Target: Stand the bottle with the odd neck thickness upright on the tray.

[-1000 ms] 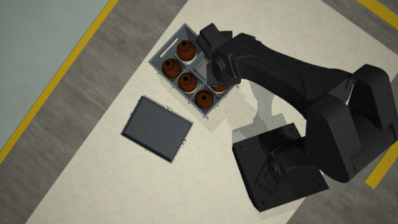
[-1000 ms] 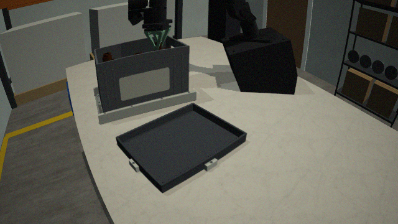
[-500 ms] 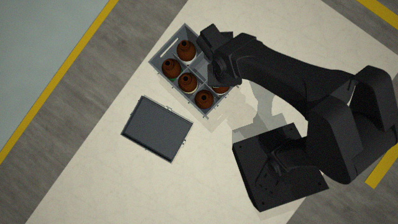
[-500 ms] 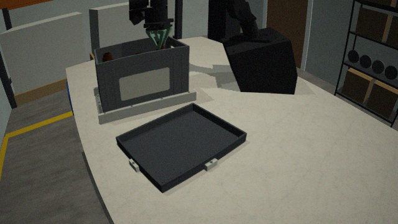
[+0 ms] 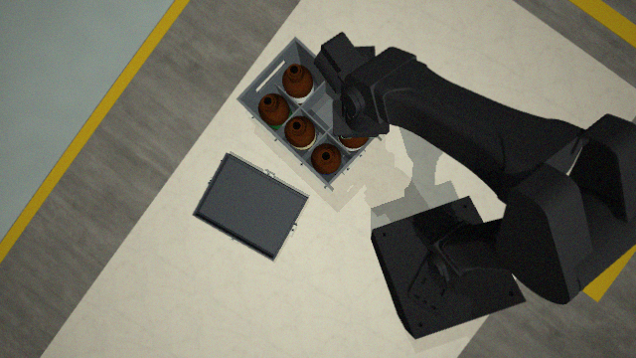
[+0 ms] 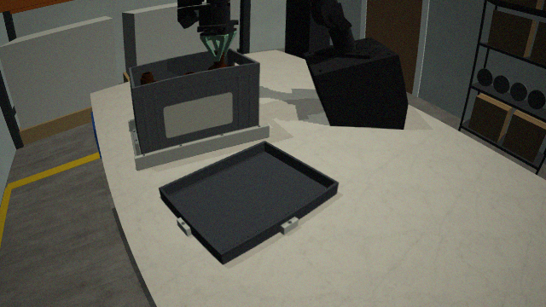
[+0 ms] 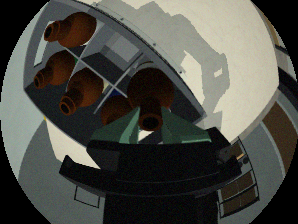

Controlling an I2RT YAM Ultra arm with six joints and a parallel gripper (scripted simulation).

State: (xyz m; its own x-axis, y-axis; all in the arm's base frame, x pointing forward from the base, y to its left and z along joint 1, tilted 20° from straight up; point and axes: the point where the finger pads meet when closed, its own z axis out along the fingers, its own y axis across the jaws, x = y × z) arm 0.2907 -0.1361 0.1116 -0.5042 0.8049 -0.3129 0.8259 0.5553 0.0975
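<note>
gripper: closed on bottle neck
bottle: between fingertips, below gripper body, in corner compartment of crate
other four: in crate, one just beside held bottle
tray: bare, apart from gripper

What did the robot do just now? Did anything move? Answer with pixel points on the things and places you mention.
The gripper [image 5: 350, 131] [image 6: 218, 58] [image 7: 150, 110] squeezed its fingers together and took hold of a brown bottle [image 5: 354, 143] [image 6: 220, 64] [image 7: 151, 87] by the neck. The bottle is still in the crate [image 5: 266, 125] [image 6: 149, 115] [image 7: 194, 106]. The crate, the tray [image 5: 250, 206] [image 6: 249, 202] and the other bottles [image 5: 298, 82] [image 6: 147, 78] [image 7: 80, 30] stayed put.
</note>
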